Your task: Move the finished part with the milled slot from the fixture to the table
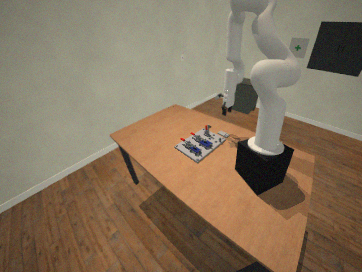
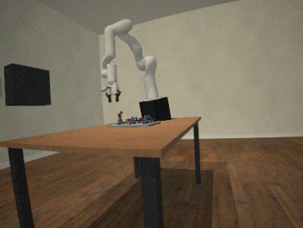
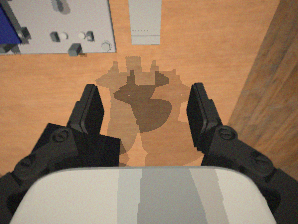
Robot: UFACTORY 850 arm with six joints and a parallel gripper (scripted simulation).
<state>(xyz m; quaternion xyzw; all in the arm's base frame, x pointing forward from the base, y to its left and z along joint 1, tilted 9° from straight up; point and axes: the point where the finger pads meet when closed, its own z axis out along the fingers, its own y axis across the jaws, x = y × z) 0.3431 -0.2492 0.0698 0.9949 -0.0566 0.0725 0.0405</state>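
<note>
The grey fixture plate (image 1: 193, 155) (image 2: 119, 126) (image 3: 75, 15) lies on the wooden table (image 1: 160, 130) (image 2: 125, 138) (image 3: 210, 45). Two blue blanks (image 1: 204, 142) (image 1: 192, 146) sit in it; the corner of one blank (image 3: 7, 27) shows in the wrist view. A plain grey part (image 1: 223, 134) (image 3: 145, 20) lies flat on the table beside the plate, apart from it. My gripper (image 1: 226, 110) (image 2: 113, 99) (image 3: 144, 97) is open and empty. It hangs high above the table, near the grey part.
The arm's black base box (image 1: 263, 167) (image 2: 155, 109) stands on the table right of the fixture. Red clamp handles (image 1: 192, 133) stick out from the plate's far side. The table's edge and the wood floor (image 3: 272, 75) lie to the right in the wrist view.
</note>
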